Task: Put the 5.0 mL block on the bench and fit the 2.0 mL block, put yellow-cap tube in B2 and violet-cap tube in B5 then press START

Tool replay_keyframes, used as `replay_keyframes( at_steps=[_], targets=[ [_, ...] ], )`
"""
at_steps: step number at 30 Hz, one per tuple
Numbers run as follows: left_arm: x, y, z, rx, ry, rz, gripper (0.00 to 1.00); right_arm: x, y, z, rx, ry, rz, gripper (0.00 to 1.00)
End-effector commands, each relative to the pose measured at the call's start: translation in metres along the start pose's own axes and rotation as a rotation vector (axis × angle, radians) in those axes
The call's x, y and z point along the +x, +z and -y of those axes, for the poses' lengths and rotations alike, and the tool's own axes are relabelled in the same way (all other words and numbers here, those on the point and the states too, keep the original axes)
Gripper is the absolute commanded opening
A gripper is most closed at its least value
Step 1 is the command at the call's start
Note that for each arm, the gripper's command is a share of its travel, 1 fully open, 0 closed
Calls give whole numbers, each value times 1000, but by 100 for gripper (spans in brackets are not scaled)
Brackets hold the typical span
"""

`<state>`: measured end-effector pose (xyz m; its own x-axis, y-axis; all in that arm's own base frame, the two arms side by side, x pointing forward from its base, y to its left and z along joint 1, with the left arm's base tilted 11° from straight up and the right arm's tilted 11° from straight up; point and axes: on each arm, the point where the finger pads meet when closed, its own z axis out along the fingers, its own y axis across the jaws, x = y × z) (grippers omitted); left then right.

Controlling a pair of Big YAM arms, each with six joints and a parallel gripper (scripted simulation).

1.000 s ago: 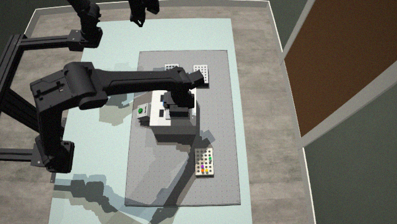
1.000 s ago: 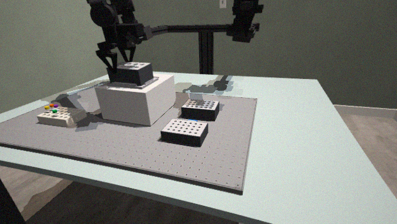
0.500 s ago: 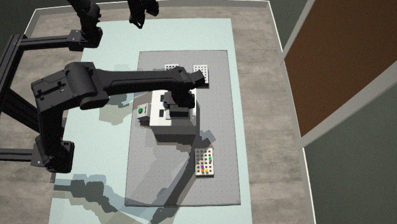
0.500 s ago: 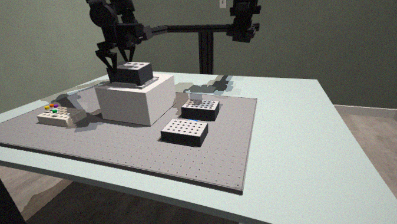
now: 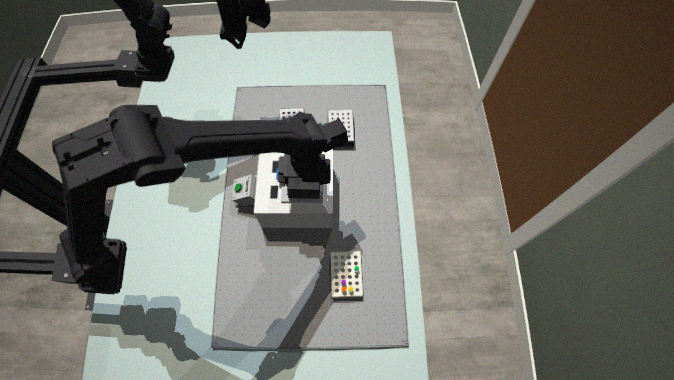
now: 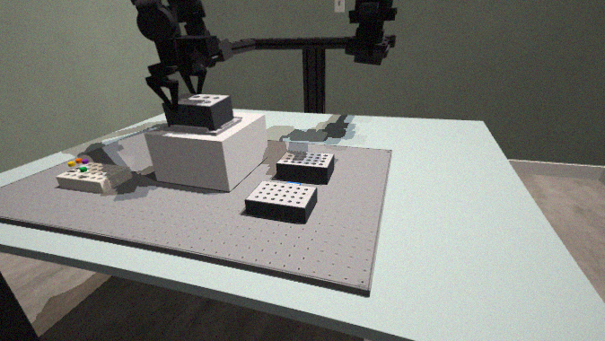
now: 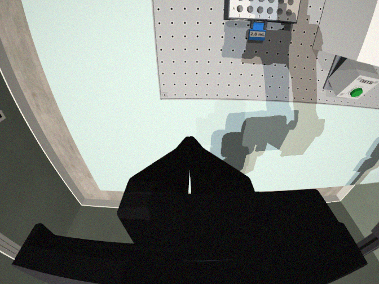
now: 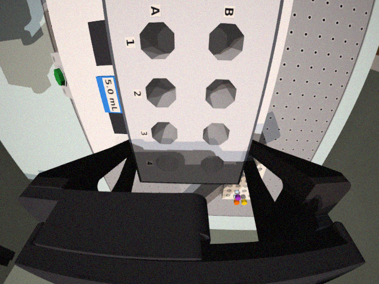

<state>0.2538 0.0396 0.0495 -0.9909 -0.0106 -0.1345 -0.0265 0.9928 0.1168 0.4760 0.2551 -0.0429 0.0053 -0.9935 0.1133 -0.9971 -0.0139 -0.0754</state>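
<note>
Currently, step 1 is in hand: removal of the 5.0 mL block (image 5: 285, 194) (image 6: 220, 114) (image 8: 189, 70) from the mixer (image 5: 295, 227) (image 6: 188, 157) (image 7: 342, 30) (image 8: 73, 18). The block is on the mixer. The right tool (image 5: 304, 189) (image 6: 185, 99) (image 8: 189, 143) is clamped on it, one finger against the front side and one against the rear, near column 4. The left tool (image 5: 239, 45) (image 6: 374, 58) (image 7: 189, 142) is clenched on nothing, well apart from the mixer.

Next move: hold down the blue lever (image 5: 278, 174) (image 8: 106, 94), raise the front edge, then draw the block forward and up. Whether the latch is free cannot be told. Caution: lifting straight up may bind the rear edge under the lip.

Containers:
- 5.0 mL block: no tube shows in its bores.
- 2.0 mL block (image 5: 291, 111) (image 6: 305, 172) (image 7: 234, 13): on the bench (image 5: 260, 60) (image 6: 449, 202) (image 7: 91, 91) (image 8: 30, 146) side, beside the mixer, not yet fitted.
- Spare block (image 5: 350, 135) (image 6: 276, 211): behind the 2.0 mL block; tube size not readable.
- Rack (image 5: 347, 296) (image 6: 81, 183) (image 8: 226, 195): holds the tubes with the yellow cap (image 5: 351, 289) (image 6: 71, 163) (image 8: 243, 202), violet cap (image 5: 343, 282) (image 6: 85, 161) (image 8: 237, 197), orange cap (image 5: 344, 289) (image 6: 78, 160) (image 8: 236, 202) and green cap (image 5: 357, 269) (image 6: 83, 169).

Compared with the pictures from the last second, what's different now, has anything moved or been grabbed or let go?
Nothing visibly changed. The right gripper stays closed on the 5.0 mL block on the mixer, the left gripper stays shut off to the side, and the tube rack and both loose blocks stand where they were.
</note>
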Motion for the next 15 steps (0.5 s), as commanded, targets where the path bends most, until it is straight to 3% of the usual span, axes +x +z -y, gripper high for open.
replay_keyframes(
  at_steps=[1,15],
  targets=[
    [-17,-10,1,-5,32,50,0,-11,-22,-1,25,-39,27,0],
    [-14,-11,1,-3,-6,32,0,-11,-23,-1,28,-41,30,0]
  ],
)
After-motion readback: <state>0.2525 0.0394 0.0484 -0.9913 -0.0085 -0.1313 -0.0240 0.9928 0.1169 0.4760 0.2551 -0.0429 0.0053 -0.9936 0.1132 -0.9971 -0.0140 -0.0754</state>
